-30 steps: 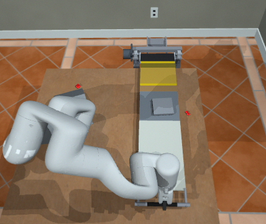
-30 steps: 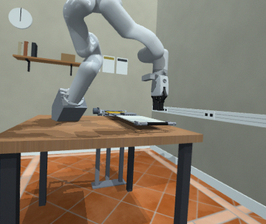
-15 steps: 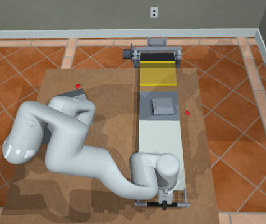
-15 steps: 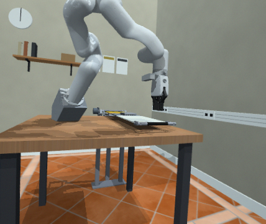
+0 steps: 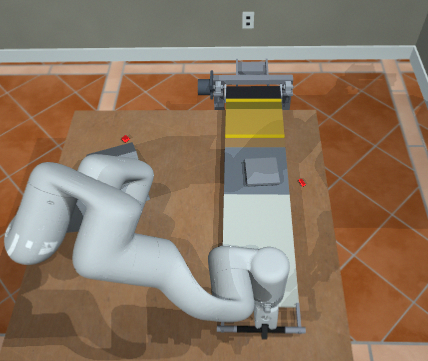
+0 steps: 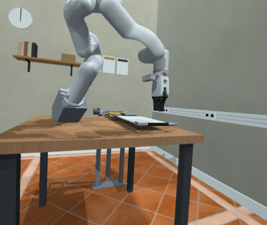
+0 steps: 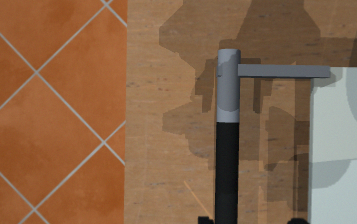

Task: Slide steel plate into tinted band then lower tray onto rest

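Observation:
The long tray point(image 5: 258, 225) lies on the wooden table, hinged at its far end point(image 5: 251, 84). The square grey steel plate point(image 5: 262, 171) lies flat on a grey patch at mid-bed, on the near side of the yellow tinted band point(image 5: 253, 117) and its solid yellow line point(image 5: 254, 135). The tray's black handle bar point(image 5: 260, 329) is at the near end; it also shows in the side view point(image 6: 158, 124) and the wrist view point(image 7: 227, 165). My gripper point(image 6: 160, 107) hangs straight above the handle, well clear of it, fingers partly closed and empty. The fingertips barely show.
Two small red markers point(image 5: 125, 138) point(image 5: 301, 182) sit on the table, one on each side of the tray. The arm's base point(image 6: 68, 109) stands at the table's left. The handle is close to the table's near edge, with tiled floor beyond point(image 7: 49, 115).

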Action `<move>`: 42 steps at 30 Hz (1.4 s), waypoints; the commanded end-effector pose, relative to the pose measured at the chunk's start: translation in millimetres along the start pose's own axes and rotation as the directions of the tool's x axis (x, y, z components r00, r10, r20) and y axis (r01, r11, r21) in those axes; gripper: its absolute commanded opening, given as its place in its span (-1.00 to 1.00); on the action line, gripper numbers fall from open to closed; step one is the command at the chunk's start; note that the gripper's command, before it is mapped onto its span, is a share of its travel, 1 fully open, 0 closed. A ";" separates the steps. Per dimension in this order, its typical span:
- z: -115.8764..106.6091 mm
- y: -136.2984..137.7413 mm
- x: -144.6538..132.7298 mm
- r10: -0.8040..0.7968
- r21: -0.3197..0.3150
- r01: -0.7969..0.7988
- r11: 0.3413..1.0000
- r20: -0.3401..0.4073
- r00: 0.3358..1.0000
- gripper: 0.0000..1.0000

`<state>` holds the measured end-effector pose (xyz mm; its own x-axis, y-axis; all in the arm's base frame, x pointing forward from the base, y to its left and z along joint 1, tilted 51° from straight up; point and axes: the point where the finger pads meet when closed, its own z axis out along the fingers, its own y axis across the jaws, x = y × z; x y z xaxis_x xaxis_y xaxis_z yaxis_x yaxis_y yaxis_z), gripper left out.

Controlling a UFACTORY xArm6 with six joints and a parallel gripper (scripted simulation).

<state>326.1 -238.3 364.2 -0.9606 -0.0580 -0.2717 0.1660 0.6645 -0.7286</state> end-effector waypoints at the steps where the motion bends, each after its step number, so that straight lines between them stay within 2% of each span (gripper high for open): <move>1: 0.2 -0.8 -0.8 0.001 0.001 -0.001 1.000 0.003 1.000 -0.17; 21: 16.7 -0.9 -1.0 0.002 0.001 -0.002 1.000 0.003 1.000 -0.17; 42: 43.3 -1.1 -1.2 0.002 0.001 -0.002 1.000 0.003 1.000 -0.17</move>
<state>335.6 -269.3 338.4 -0.9605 -0.0579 -0.2721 0.1664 0.6644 -0.7286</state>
